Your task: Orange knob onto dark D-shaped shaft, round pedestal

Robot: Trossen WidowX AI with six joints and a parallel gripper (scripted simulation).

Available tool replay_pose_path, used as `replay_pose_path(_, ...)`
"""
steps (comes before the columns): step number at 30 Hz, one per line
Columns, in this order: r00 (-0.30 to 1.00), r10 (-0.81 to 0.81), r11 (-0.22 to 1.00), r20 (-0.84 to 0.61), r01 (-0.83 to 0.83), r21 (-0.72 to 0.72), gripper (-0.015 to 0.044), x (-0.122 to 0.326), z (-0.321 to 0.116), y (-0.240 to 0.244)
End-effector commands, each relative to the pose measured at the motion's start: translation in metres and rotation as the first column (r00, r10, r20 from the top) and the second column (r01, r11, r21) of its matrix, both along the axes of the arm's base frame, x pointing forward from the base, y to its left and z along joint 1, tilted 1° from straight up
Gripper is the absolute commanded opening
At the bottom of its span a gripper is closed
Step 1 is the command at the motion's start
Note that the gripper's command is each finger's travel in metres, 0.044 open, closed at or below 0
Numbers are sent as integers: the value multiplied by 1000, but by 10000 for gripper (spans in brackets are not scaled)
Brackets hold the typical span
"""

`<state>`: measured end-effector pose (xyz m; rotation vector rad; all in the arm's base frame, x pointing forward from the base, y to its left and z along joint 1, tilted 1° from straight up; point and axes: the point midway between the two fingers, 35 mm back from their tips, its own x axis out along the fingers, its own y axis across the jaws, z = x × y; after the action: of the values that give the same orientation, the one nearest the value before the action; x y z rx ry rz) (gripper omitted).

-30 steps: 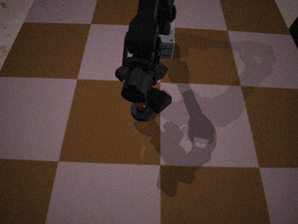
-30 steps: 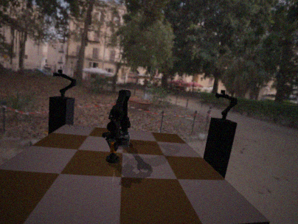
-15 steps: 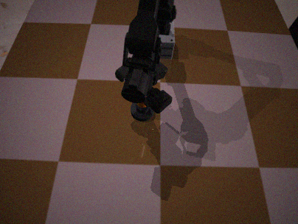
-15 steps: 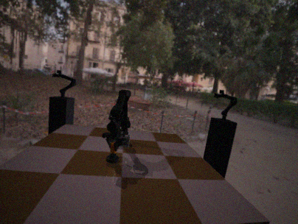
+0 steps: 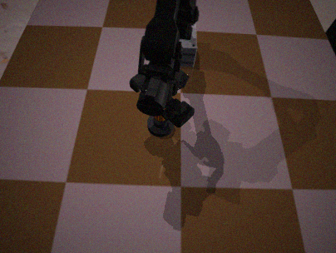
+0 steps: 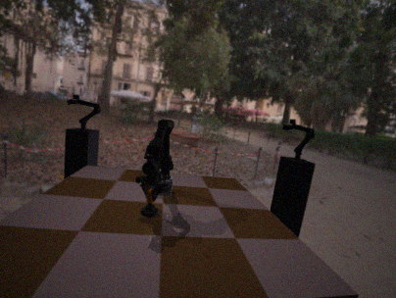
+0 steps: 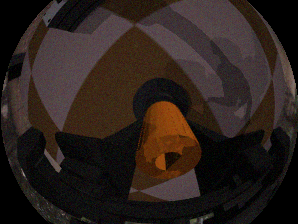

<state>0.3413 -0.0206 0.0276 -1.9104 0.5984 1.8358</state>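
The orange knob [image 7: 167,135] [image 5: 159,118] [image 6: 151,197] is between the fingers of my gripper [image 7: 163,123], which is shut on it. In the wrist view the knob's near end shows its hole, and its far end lies over the round pedestal. The dark round pedestal [image 5: 160,128] [image 6: 149,211] [image 7: 143,101] stands on the checkered table, directly below the knob. The dark shaft cannot be made out. Whether the knob's lower end is around the shaft or only above it cannot be told.
A light grey block-like part [image 5: 189,54] is behind the arm. The checkered table [image 5: 112,216] [image 6: 118,265] carries the arm's shadow to the right of the pedestal. Two black stands [image 6: 80,149] [image 6: 293,191] with small dark arms are beyond the table.
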Motion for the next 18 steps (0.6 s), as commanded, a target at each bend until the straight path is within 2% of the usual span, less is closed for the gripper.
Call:
replay_pose_path(1, 997, 75, 997, 2, -75, -5, 0, 1, 2, 0)
replay_pose_path(5, 980, 197, 980, -1, -197, -9, 0, 1, 1, 0)
replay_pose_path(18, 980, 197, 980, -1, -197, -9, 0, 0, -3, 0)
